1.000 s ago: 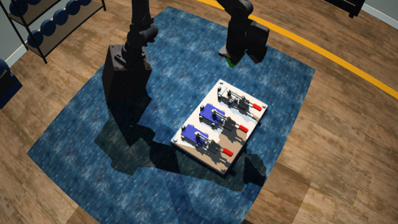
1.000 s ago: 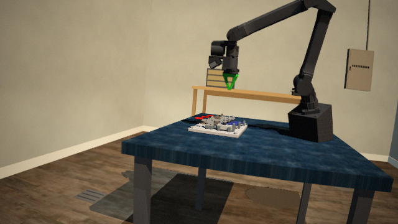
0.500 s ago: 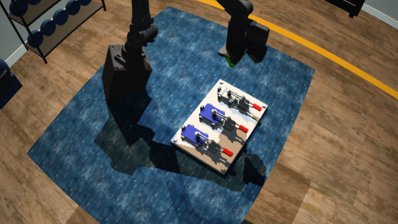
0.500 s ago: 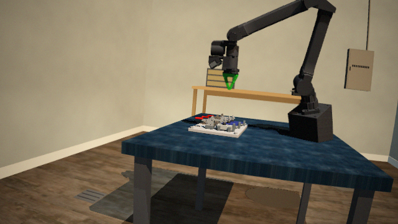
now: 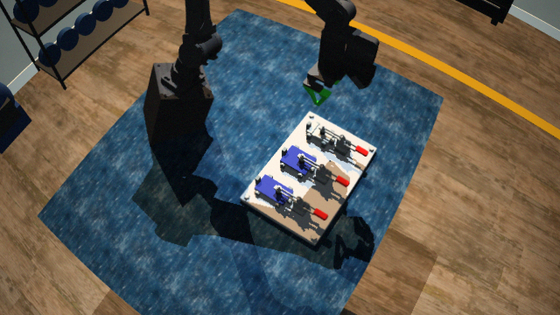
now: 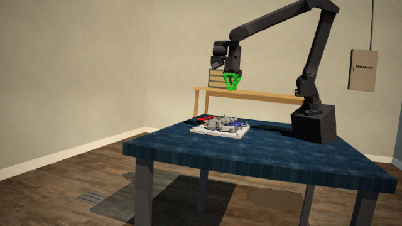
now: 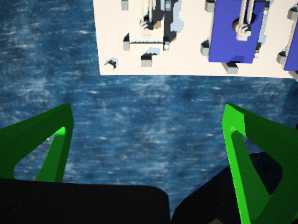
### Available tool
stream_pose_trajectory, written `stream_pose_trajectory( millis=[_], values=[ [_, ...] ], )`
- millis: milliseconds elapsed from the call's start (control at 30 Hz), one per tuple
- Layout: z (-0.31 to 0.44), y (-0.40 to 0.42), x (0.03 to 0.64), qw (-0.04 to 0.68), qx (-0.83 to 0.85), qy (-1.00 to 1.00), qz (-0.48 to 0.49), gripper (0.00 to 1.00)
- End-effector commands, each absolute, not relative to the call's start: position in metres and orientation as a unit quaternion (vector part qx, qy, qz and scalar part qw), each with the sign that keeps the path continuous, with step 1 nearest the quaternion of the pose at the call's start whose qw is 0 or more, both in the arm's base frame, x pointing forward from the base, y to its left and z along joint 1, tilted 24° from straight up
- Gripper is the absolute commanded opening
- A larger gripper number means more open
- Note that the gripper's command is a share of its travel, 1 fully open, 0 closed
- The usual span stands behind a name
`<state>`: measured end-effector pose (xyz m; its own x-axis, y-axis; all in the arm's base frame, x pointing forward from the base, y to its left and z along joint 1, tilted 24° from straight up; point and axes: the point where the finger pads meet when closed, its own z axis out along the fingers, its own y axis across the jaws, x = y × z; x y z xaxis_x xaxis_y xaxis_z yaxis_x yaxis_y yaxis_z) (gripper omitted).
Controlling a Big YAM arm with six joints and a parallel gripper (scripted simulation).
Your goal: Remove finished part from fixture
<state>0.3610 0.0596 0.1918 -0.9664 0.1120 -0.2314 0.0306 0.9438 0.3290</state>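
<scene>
Six-joint arm, black, bent at elbow; gripper (image 5: 318, 95) (image 6: 232, 83) (image 7: 148, 112) pointing down above tabletop (image 5: 262, 280) (image 6: 257, 154) (image 7: 150, 95), nearly fully open, holding nothing. Slotted part (image 5: 314, 129) (image 7: 146, 36): in fixture (image 5: 276, 211) (image 6: 217, 134) (image 7: 185, 65).

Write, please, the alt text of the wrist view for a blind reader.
Open green gripper fingers, holding nothing, frame a blue tabletop. Beyond them, a white fixture plate carries a whitish part and two blue blanks, one cut by the edge.

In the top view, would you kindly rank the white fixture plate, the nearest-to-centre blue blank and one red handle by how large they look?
1. White fixture plate
2. Blue blank
3. Red handle
</scene>
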Motion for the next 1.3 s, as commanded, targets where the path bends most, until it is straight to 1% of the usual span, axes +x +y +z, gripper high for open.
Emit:
stream_pose_trajectory(
  millis=[0, 1267],
  values=[
    [0.2231, 0.0638, 0.374, 0.154, 0.02, 0.974, 0.166, 0.92],
    [0.2166, 0.0638, 0.3794, 0.144, 0.021, 0.976, 0.165, 0.92]
  ],
)
